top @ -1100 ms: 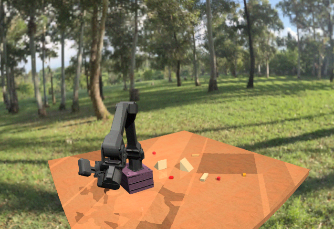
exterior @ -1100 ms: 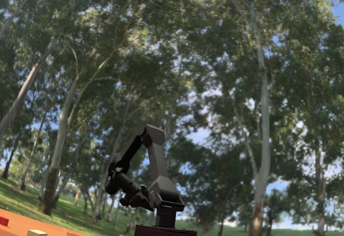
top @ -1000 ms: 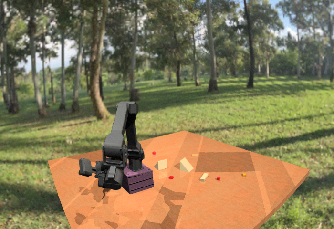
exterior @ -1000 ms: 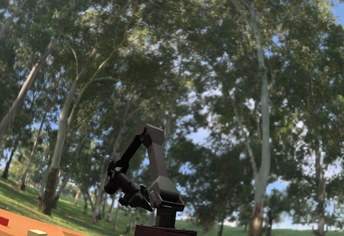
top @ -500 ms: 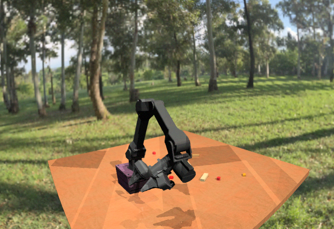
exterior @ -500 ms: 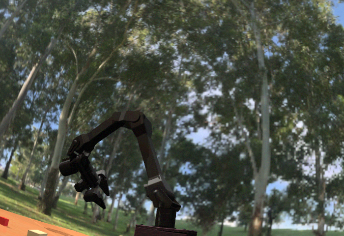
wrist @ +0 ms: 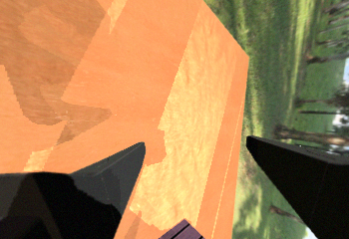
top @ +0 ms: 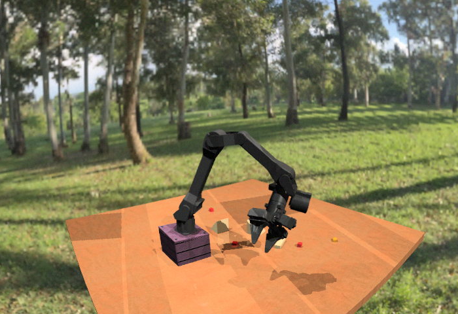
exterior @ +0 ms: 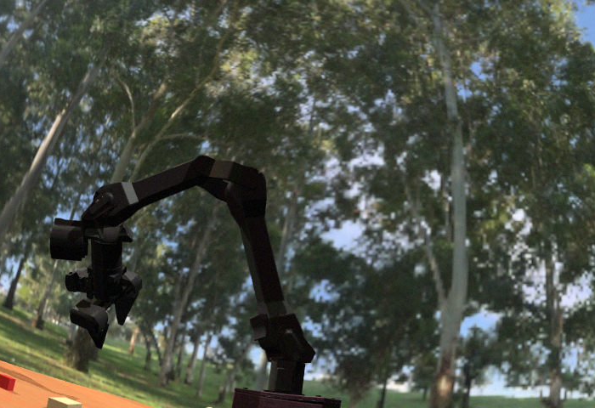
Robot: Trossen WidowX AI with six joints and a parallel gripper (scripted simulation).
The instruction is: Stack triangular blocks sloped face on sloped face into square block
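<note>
A cream triangular block stands on the table to the right of the arm's base in the top view. The second cream triangular block is mostly hidden behind the gripper there. The blocks are apart. My gripper is open and empty, its fingers pointing down above the table. In the top view it appears in front of the second block. The wrist view shows neither triangular block, only table, grass and a corner of the base between and around the fingers.
Small red cubes and a yellow cube lie on the table. A flat cream block lies just right of the gripper in the top view. The purple base carries the arm.
</note>
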